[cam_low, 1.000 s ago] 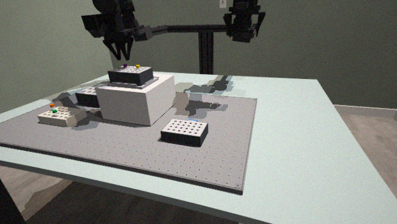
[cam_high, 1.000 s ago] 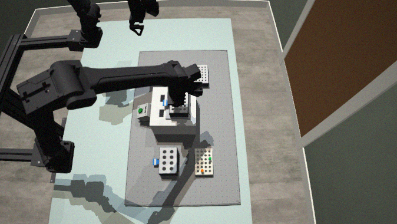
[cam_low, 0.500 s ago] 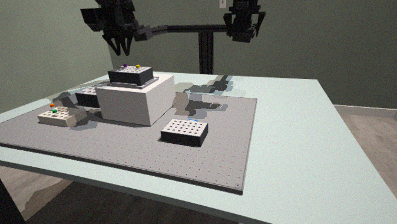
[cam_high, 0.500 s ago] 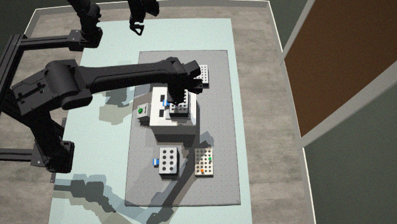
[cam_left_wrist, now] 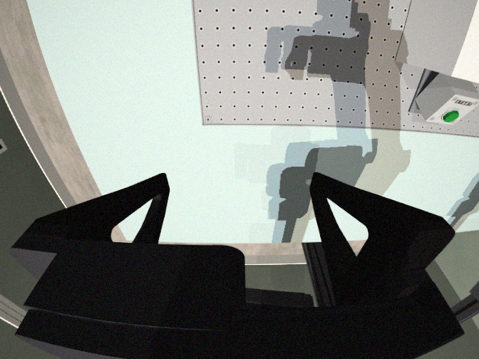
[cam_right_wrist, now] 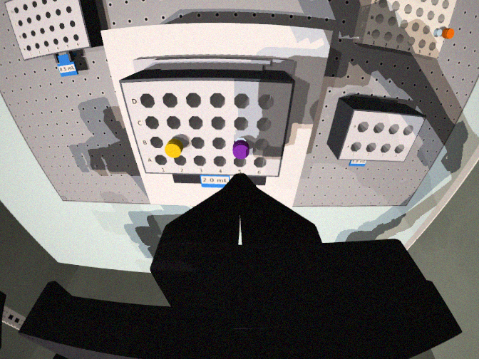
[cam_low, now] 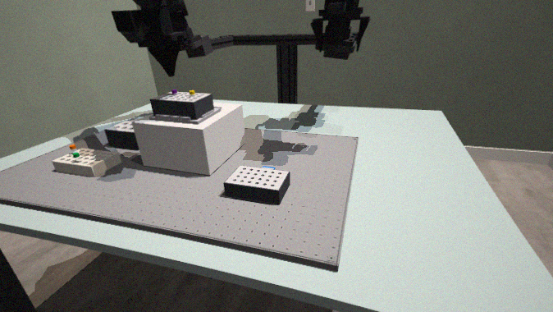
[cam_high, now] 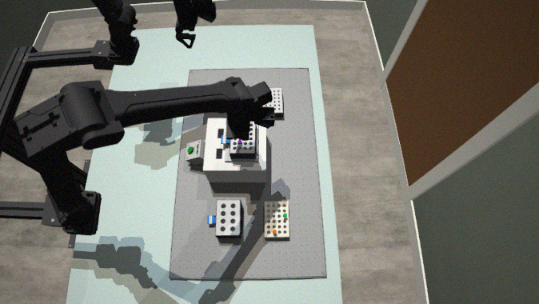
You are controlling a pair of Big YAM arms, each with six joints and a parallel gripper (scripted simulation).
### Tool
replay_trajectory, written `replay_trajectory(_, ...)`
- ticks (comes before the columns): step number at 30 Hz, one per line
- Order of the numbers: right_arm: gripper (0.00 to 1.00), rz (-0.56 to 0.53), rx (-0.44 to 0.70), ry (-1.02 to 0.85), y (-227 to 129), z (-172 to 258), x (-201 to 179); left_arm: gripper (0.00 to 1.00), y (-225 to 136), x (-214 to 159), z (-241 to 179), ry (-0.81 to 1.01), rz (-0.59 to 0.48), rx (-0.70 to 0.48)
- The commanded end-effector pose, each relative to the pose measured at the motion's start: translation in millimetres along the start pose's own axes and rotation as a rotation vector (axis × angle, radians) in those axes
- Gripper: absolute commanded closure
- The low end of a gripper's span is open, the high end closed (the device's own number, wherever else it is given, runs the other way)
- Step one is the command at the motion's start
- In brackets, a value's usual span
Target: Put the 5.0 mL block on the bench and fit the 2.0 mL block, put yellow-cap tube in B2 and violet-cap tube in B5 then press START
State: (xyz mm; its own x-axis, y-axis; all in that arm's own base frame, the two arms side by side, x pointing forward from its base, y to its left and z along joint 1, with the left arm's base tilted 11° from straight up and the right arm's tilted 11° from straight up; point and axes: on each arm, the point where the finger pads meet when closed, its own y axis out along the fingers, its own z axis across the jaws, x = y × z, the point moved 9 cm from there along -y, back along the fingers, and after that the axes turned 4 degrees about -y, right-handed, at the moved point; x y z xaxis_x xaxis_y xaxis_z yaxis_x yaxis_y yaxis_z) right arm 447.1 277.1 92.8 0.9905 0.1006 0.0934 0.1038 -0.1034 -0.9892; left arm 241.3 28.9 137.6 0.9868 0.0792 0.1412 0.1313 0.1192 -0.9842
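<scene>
Top view: yellow cap hidden.

Right end effector (cam_high: 242,135) (cam_low: 171,74) (cam_right_wrist: 240,178): fingers, previously apart, now closed together; raised slightly above its position 1.0 s ago. Right elbow (cam_high: 60,114) shifted toward 9 o'clock, top view.
</scene>
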Motion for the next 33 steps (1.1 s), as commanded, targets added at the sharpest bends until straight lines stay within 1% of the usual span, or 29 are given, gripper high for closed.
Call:
replay_trajectory(1,1.0,-0.04,0.017,0.003,-36,5,-3,0.0,-3,3,-1,0.005,-0.013,0.002)
replay_trajectory(7,1.0,-0.049,0.021,0.001,-45,7,-7,0.0,-11,13,0,0.003,-0.039,0.002)
replay_trajectory(12,1.0,-0.057,0.03,0.003,-49,-26,-25,0.0,-13,16,0,0.002,-0.047,0.002)
replay_trajectory(16,1.0,-0.077,0.024,0.002,-48,-31,-21,0.0,-14,17,0,0.001,-0.049,0.002)
replay_trajectory(22,1.0,-0.055,0.022,-0.009,-49,-60,-52,0.0,-16,19,0,0.001,-0.055,0.002)
replay_trajectory(27,1.0,-0.088,0.024,-0.008,-55,-78,-60,0.0,-17,21,1,0.0,-0.06,0.002)
replay_trajectory(29,1.0,-0.086,0.028,-0.009,-53,-87,-67,0.0,-18,22,1,0.0,-0.061,0.002)
replay_trajectory(31,1.0,-0.086,0.028,-0.009,-53,-87,-67,0.0,-18,22,1,0.0,-0.061,0.002)
replay_trajectory(33,1.0,-0.071,0.025,-0.016,-48,-88,-75,0.0,-16,19,0,0.0,-0.056,0.002)
